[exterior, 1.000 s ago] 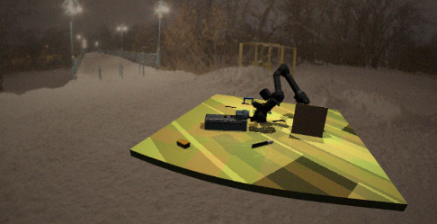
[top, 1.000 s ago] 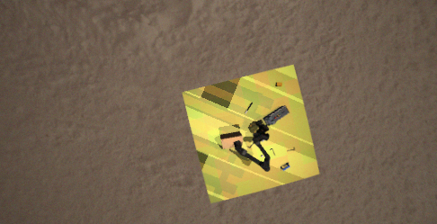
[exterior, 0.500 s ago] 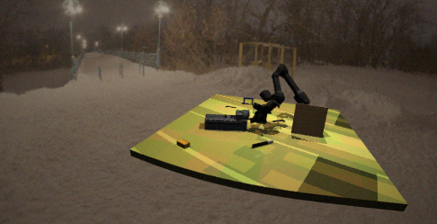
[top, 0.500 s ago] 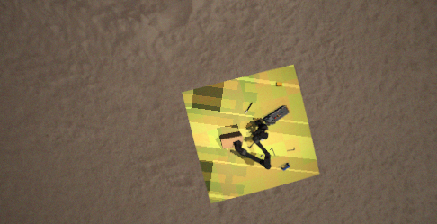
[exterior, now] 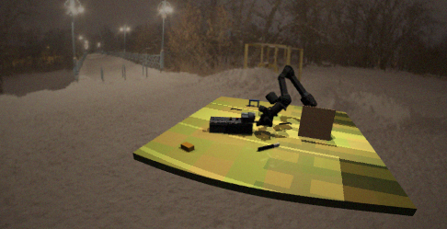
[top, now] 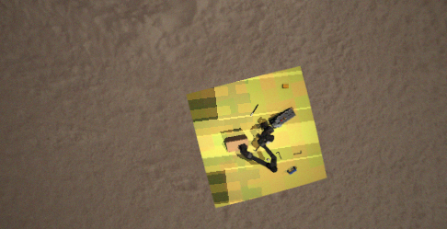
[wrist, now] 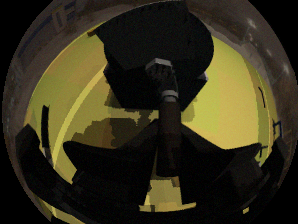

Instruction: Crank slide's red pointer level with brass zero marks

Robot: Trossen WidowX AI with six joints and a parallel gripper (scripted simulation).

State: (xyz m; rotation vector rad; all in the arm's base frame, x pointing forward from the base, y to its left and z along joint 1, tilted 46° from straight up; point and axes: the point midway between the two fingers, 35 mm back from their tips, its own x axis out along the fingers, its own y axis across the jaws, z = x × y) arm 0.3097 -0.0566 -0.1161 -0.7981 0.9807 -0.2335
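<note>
The machine (top: 286, 116) (exterior: 225, 126) (wrist: 150, 35) is a long dark grey box with a round dark end from which the crank (wrist: 162, 75) comes out. In the wrist view the crank's dark brown handle (wrist: 169, 150) runs down between the fingers. My gripper (top: 269, 127) (exterior: 258, 120) (wrist: 165, 123) is shut on the handle at the machine's end. A small reddish spot, perhaps the pointer, shows on the machine's top in the top view; it is too small to read. The brass zero marks cannot be made out, and the wrist view does not show the slide.
A brown upright box (top: 236, 143) (exterior: 316, 123) stands beside the arm's base. An orange block (top: 285, 85) (exterior: 187, 147), a black stick (top: 254, 109) (exterior: 268, 147), a blue object (top: 292, 170) (exterior: 254, 100) and thin hooked pieces lie around the machine and arm.
</note>
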